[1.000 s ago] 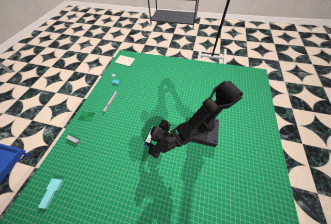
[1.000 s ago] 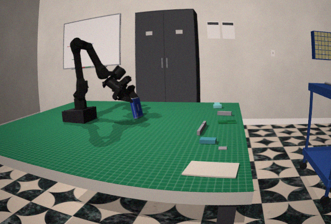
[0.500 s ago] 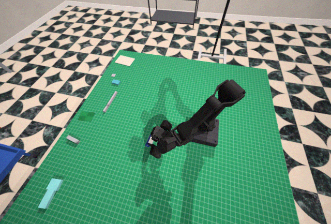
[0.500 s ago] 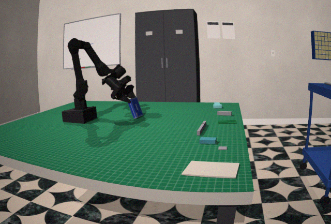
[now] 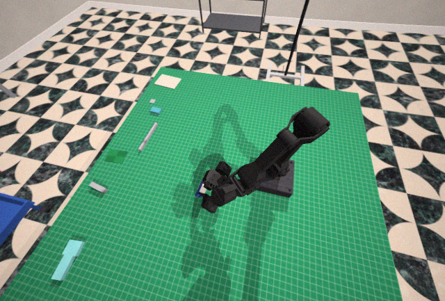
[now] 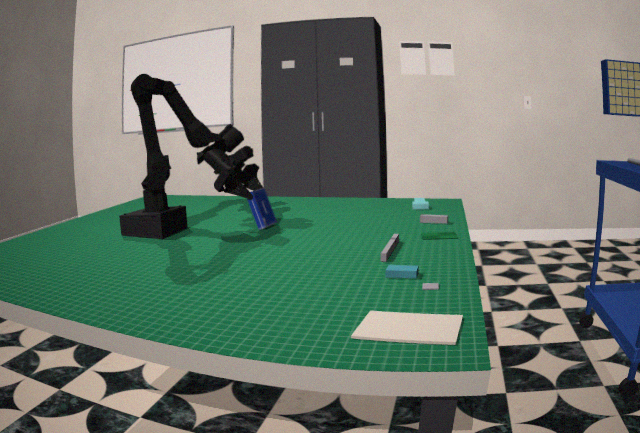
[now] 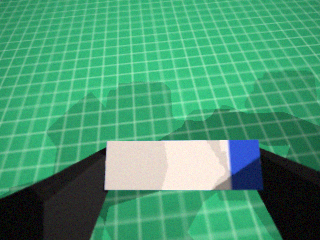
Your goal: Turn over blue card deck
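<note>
Item: one gripper (image 5: 203,187) (image 6: 255,191) (image 7: 179,154), its fingers standing wide apart and grasping the blue boxed card deck (image 5: 198,190) (image 6: 262,209) (image 7: 183,165), one black finger meeting each side.
Item: the deck, tilting on end in front of the arm's base (image 5: 277,187) (image 6: 141,225), its lower end being at or just above the green mat (image 5: 323,236) (image 6: 248,283) (image 7: 150,45); contact there cannot be told. It is not lying flat.
Item, wrist view: the off-white end face with its blue band is showing, a detail the exterior view is hiding.
Item, exterior view: the deck's blue broad face and its lean are showing; the top view is giving only a sliver beside the wrist housings.
Item, outlying: a long grey bar (image 5: 147,136) (image 6: 390,247), a blue block (image 5: 155,110) (image 6: 402,271) and a cream panel (image 5: 167,80) (image 6: 408,327) are lying well apart from the deck, appearing in the top and exterior views only.
Item, exterior only: a dark cabinet (image 6: 289,97) is standing beyond the table.
</note>
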`<state>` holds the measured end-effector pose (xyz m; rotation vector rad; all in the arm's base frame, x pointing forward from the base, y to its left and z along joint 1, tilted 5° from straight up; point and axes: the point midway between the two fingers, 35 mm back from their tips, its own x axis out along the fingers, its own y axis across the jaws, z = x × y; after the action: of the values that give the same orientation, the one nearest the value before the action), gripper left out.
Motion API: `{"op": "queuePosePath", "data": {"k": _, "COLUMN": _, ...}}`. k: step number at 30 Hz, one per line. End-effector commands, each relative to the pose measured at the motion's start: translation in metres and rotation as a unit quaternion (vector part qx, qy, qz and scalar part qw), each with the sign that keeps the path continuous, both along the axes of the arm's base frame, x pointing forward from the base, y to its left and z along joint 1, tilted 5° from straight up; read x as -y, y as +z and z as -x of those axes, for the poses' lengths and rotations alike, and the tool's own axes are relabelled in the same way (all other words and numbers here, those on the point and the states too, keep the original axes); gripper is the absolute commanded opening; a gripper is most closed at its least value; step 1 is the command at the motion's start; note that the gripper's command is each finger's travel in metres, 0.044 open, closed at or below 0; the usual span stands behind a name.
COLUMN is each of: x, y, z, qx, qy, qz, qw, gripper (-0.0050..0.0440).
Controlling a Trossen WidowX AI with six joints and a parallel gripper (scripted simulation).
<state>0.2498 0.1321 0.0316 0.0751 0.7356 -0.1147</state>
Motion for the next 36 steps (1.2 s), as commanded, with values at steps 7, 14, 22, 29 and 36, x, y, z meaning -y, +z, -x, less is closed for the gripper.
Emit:
{"op": "queuePosePath", "data": {"k": 7, "x": -0.003, "y": 0.001, "z": 0.0, "qx": -0.002, "qy": 0.002, "qz": -0.006, "qw": 1.0, "gripper": 0.0365}}
{"op": "queuePosePath", "data": {"k": 14, "x": -0.003, "y": 0.001, "z": 0.0, "qx": -0.002, "qy": 0.002, "qz": -0.006, "qw": 1.0, "gripper": 0.0365}}
{"op": "queuePosePath", "data": {"k": 22, "x": -0.008, "y": 0.005, "z": 0.007, "qx": -0.045, "qy": 0.005, "qz": -0.021, "qw": 0.999, "gripper": 0.0365}}
{"op": "queuePosePath", "data": {"k": 29, "x": -0.006, "y": 0.001, "z": 0.012, "qx": -0.097, "qy": 0.003, "qz": -0.024, "qw": 0.995, "gripper": 0.0365}}
{"op": "queuePosePath", "data": {"k": 36, "x": -0.004, "y": -0.005, "z": 0.023, "qx": -0.103, "qy": 0.005, "qz": -0.017, "qw": 0.995, "gripper": 0.0365}}
